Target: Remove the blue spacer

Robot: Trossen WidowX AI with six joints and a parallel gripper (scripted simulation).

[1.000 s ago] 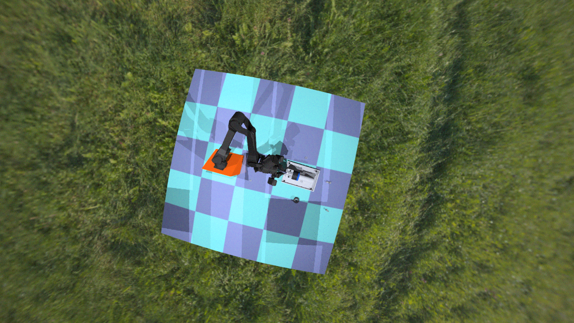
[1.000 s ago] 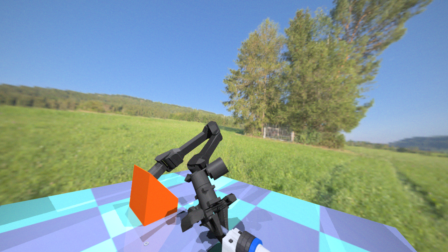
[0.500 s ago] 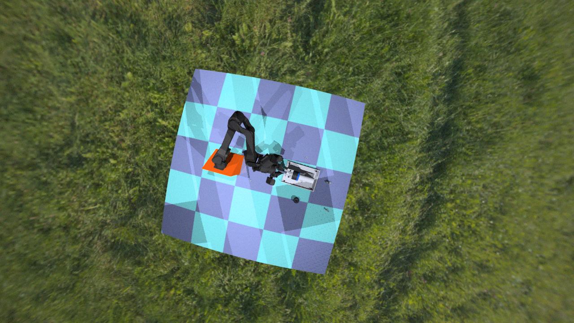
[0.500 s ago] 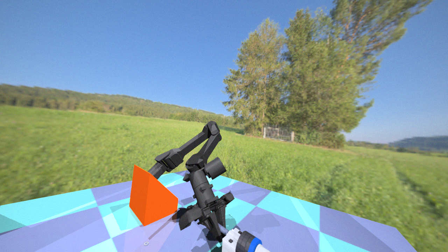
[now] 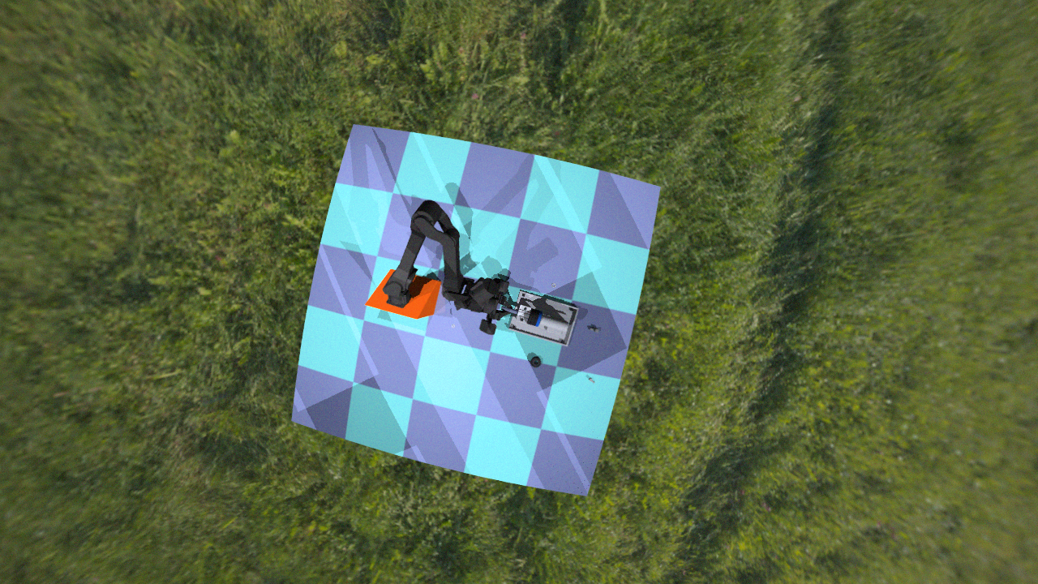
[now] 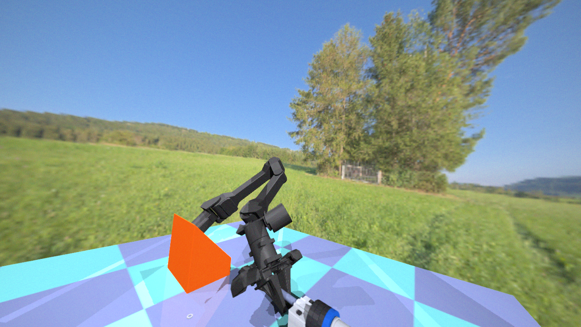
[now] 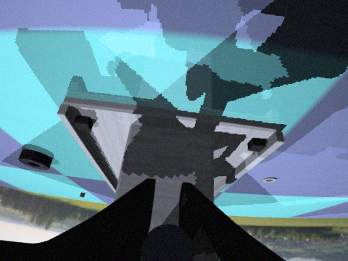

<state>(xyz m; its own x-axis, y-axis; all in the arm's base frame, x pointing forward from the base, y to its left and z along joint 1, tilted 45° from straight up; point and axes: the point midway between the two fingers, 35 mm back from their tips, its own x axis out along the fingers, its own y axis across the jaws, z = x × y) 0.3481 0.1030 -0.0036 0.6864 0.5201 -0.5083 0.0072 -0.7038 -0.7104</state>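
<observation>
My gripper (image 5: 506, 311) (image 7: 167, 188) is shut on the shaft (image 6: 289, 297) (image 7: 167, 243), whose free end sticks out of the white end bracket (image 6: 297, 313). The round shaft end shows low in the wrist view, between the dark fingers. The blue spacer (image 5: 538, 319) (image 6: 331, 316) is still up on the assembly, against the big white housing block (image 5: 553, 325) (image 6: 339, 323). Dark spacers (image 6: 318, 311) sit beside it, between it and the bracket. The blue spacer is hidden in the wrist view. The assembly stands on a pale base plate (image 5: 516, 334) (image 7: 62, 109).
An orange wedge-shaped block (image 5: 428, 301) (image 6: 199, 256) stands by the arm's base. A black ring (image 5: 535, 361) (image 7: 35, 159) lies beside the plate. Small washers (image 5: 553, 285) (image 6: 189, 315) (image 7: 270, 180) and a small dark part (image 5: 594, 328) lie on the checkered table.
</observation>
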